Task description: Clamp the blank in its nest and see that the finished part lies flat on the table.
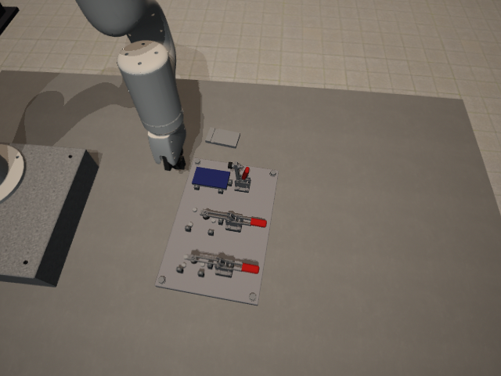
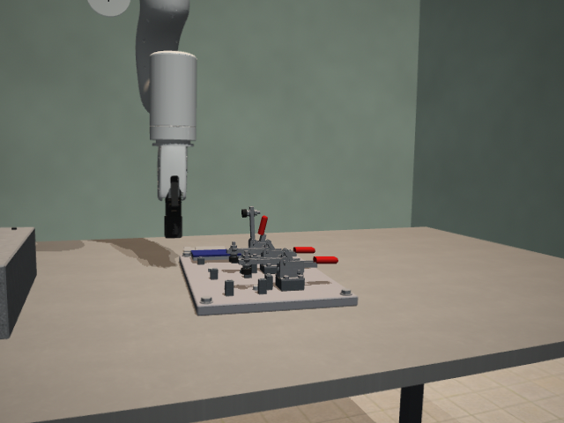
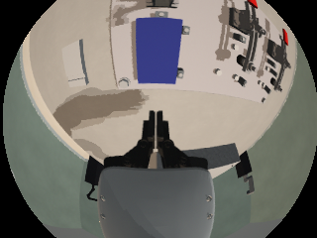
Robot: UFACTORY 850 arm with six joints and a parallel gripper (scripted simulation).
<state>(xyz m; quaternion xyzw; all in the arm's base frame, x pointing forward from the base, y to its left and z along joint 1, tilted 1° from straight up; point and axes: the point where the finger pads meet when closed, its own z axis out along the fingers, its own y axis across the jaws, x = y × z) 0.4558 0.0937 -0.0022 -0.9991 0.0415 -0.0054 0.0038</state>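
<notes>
The blue blank (image 1: 210, 177) (image 2: 208, 252) (image 3: 158, 51) lies flat in the far nest of the fixture plate (image 1: 258, 258) (image 2: 273, 302), between its blocks. That nest's clamp stands open, with its red handle (image 1: 245, 172) (image 2: 262, 225) raised and its arm up off the blank. The grey finished part (image 1: 222, 137) (image 3: 74, 63) lies flat on the table behind the plate. My gripper (image 1: 174, 164) (image 2: 172, 233) (image 3: 156, 118) is shut and empty. It hangs just off the plate's far left corner, beside the blank's end, a little above the table.
Two other nests on the plate are empty, their clamps down with red handles (image 1: 257, 222) (image 1: 250, 268) lying flat. A dark stone block (image 1: 40, 210) (image 2: 13, 278) with the arm's base stands at the left of the table.
</notes>
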